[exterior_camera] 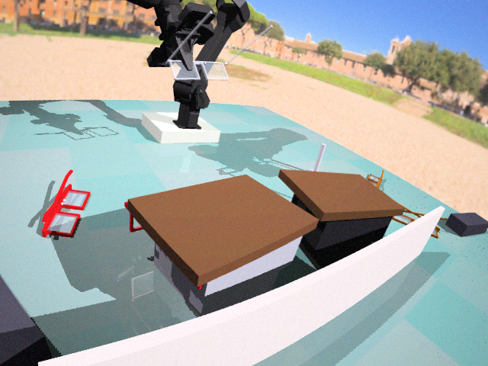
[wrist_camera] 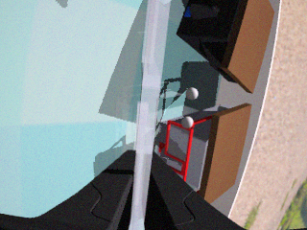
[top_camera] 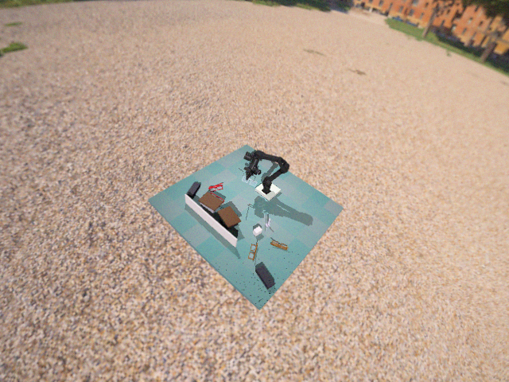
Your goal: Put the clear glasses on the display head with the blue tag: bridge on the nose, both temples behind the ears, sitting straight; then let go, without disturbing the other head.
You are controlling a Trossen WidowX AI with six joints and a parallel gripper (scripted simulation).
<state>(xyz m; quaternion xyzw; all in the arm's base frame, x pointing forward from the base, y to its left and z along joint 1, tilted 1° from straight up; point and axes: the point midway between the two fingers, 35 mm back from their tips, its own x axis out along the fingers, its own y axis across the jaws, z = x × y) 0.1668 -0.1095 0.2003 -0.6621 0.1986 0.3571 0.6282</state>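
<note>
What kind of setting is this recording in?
Apparently an outdoor gravel square: a teal checkered mat lies on gravel ground, with orange brick buildings, trees and blue sky behind. On the mat, eyewear-display props: two brown-topped display heads.

Red glasses (exterior_camera: pixel 61 210) lie on the teal mat (exterior_camera: pixel 118 157); brown glasses (top_camera: pixel 278 244), a dark box (top_camera: pixel 265 274) farther off
</note>
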